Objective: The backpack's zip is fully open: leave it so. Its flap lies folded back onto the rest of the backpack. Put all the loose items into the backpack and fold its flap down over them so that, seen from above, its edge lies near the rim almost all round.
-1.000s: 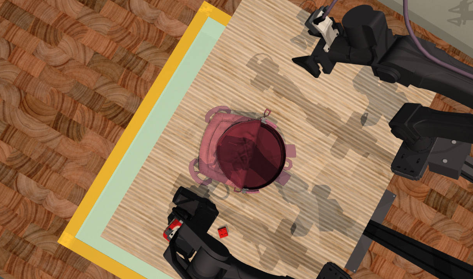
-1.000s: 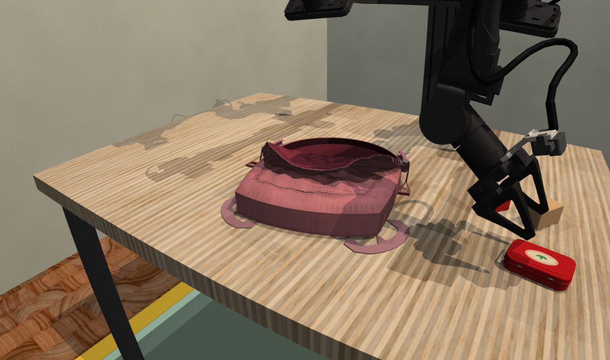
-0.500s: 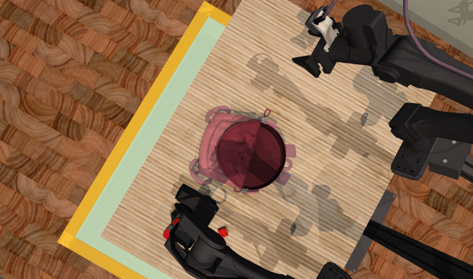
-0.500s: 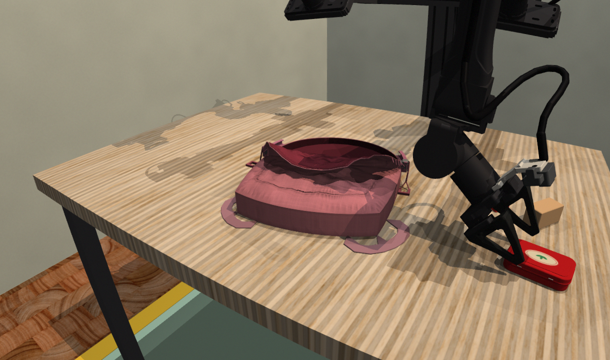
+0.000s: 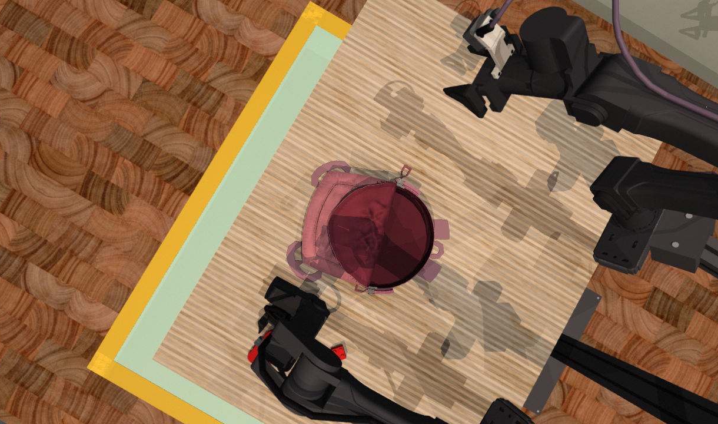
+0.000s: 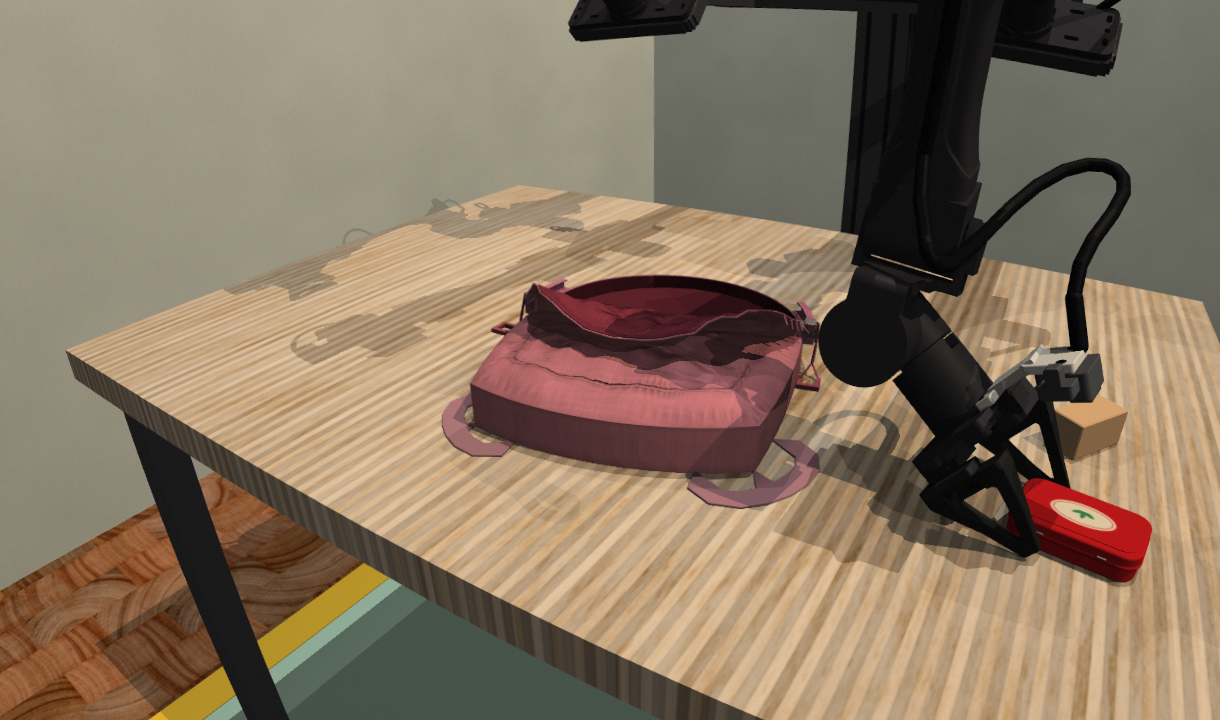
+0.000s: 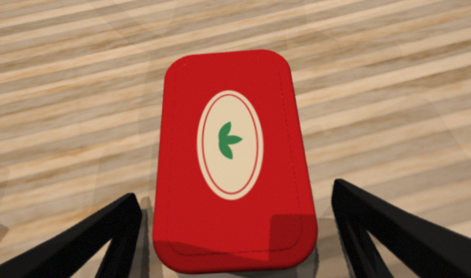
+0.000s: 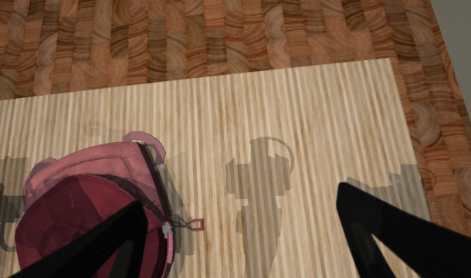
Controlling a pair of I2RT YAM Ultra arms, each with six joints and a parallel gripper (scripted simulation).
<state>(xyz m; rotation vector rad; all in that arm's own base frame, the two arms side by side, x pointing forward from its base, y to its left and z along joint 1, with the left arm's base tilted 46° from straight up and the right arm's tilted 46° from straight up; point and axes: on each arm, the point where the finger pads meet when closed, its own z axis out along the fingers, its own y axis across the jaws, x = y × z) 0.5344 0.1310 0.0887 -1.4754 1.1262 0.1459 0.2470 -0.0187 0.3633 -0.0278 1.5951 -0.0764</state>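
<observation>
around red tin (image 5: 253, 354) (image 6: 1084, 528) (image 7: 232, 154), left pincer (image 6: 1048, 519) (image 7: 235, 189) wide

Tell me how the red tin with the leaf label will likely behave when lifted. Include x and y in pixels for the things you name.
The tin (image 5: 253, 354) (image 6: 1082, 528) (image 7: 181, 154) looks rigid, with crisp edges and a hinged-style lid, so it probably won't sag. Its smooth painted surface may slip a little. Lying flat and low, it seems unlikely to roll or tip.
</observation>
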